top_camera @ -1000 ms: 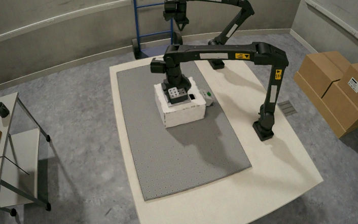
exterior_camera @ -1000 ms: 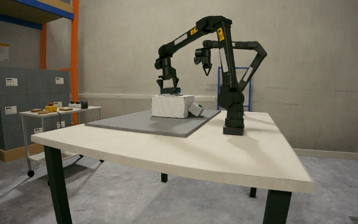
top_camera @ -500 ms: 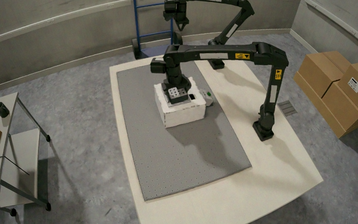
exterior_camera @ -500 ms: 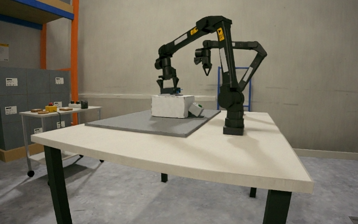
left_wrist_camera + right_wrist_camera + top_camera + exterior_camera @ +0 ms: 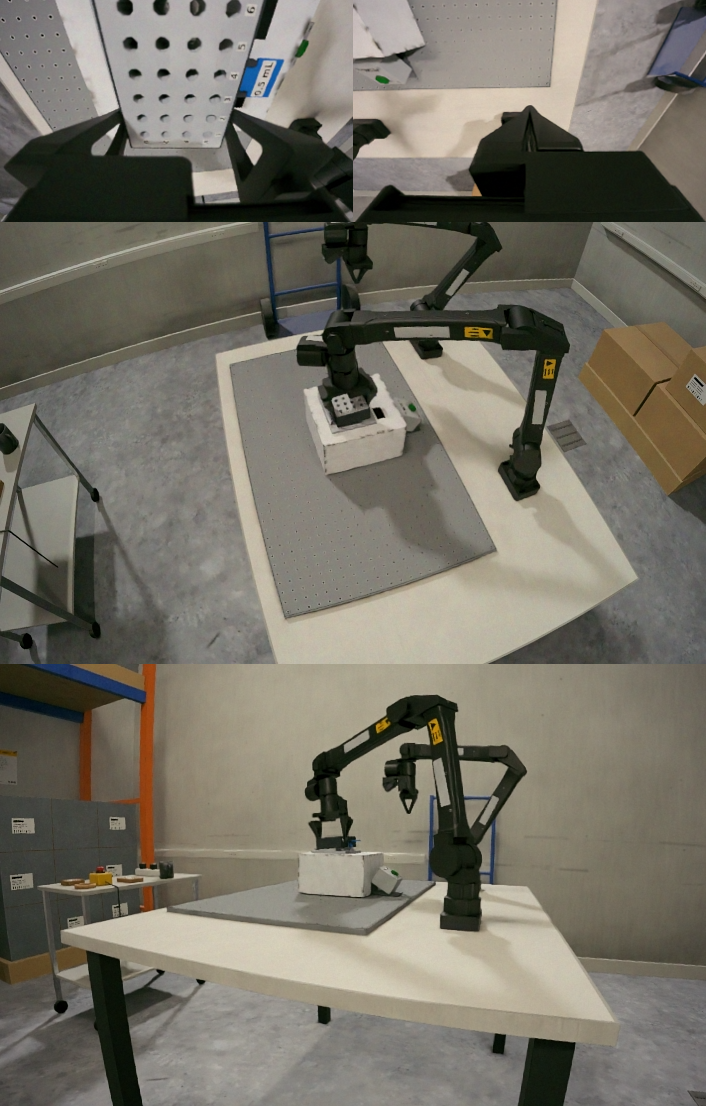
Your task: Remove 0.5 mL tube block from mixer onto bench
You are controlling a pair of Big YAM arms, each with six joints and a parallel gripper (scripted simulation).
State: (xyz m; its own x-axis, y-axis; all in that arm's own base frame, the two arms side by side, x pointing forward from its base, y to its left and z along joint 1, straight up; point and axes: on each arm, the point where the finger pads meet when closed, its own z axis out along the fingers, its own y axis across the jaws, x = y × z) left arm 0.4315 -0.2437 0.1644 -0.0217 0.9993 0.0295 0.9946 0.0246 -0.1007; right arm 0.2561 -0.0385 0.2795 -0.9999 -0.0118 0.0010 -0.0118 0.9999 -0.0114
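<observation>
Indoors | L hand (image 5: 350, 401) (image 5: 331, 842) (image 5: 176, 115) clamped on blk (image 5: 352, 416) (image 5: 332, 843) (image 5: 178, 59) | R hand (image 5: 359, 280) (image 5: 409, 812) (image 5: 529, 108) together | mat (image 5: 338, 534) (image 5: 260, 908) (image 5: 37, 50) (image 5: 502, 50) on tbl (image 5: 547, 544) (image 5: 416, 976) (image 5: 22, 90) (image 5: 551, 104) | ctns (image 5: 627, 362)

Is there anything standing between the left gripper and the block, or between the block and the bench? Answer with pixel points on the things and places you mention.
Nothing visible separates the left gripper (image 5: 350, 396) (image 5: 331, 842) (image 5: 176, 110) from the block (image 5: 351, 417) (image 5: 330, 844) (image 5: 177, 59); it is shut on it. The mixer (image 5: 364, 451) (image 5: 333, 874) (image 5: 84, 50) (image 5: 393, 30), under the block, is between it and the bench (image 5: 547, 560) (image 5: 364, 971) (image 5: 317, 64) (image 5: 566, 64).

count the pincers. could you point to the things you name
2. The left pincer (image 5: 349, 401) (image 5: 331, 838) (image 5: 176, 110) is shut on the block (image 5: 352, 417) (image 5: 330, 844) (image 5: 171, 74); the right pincer (image 5: 359, 280) (image 5: 409, 812) (image 5: 529, 110) hangs in the air, shut on nothing. Neither is fully hidden.
</observation>
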